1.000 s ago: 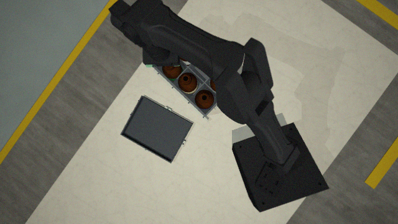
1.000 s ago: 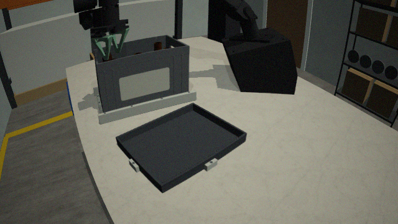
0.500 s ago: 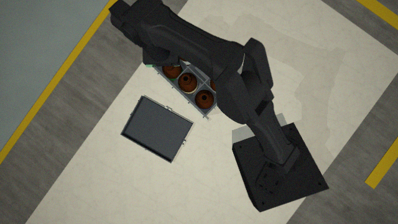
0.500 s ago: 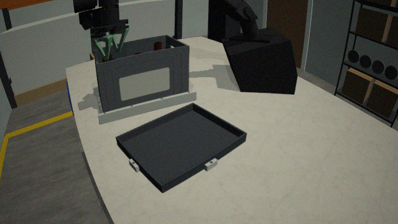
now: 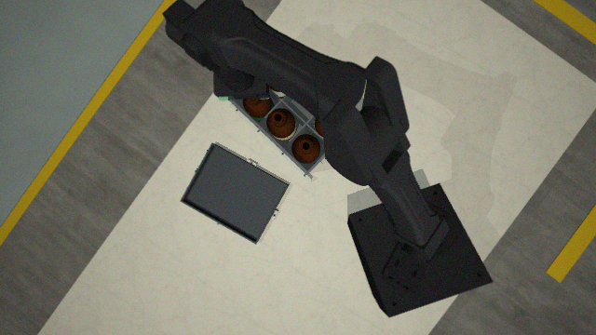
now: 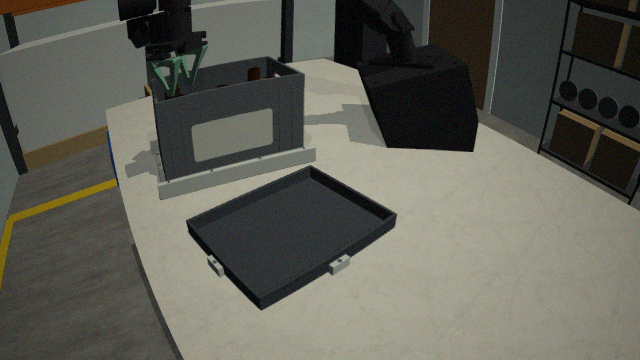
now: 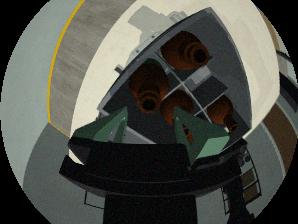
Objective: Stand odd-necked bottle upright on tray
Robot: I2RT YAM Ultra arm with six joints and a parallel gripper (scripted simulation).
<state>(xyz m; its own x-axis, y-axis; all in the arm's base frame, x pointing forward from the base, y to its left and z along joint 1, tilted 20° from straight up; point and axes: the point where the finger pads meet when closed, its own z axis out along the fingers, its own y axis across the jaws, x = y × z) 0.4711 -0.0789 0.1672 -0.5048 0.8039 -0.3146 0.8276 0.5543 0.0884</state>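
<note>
Grey floor w/ yellow lines rings the tabletop. My pincer is part open, empty; nearest bottle stands just ahead, b/w my fingers' lines.

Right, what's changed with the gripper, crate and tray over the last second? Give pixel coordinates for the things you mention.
Nothing has visibly changed. The gripper (image 5: 243, 98) (image 6: 182, 89) (image 7: 150, 110) is still open at the same end of the crate (image 5: 282, 151) (image 6: 175, 140) (image 7: 232, 50), with nothing visibly taken hold of or let go. The crate and tray (image 5: 235, 193) (image 6: 295, 230) stayed in place, and the tray still holds no bottle.
</note>
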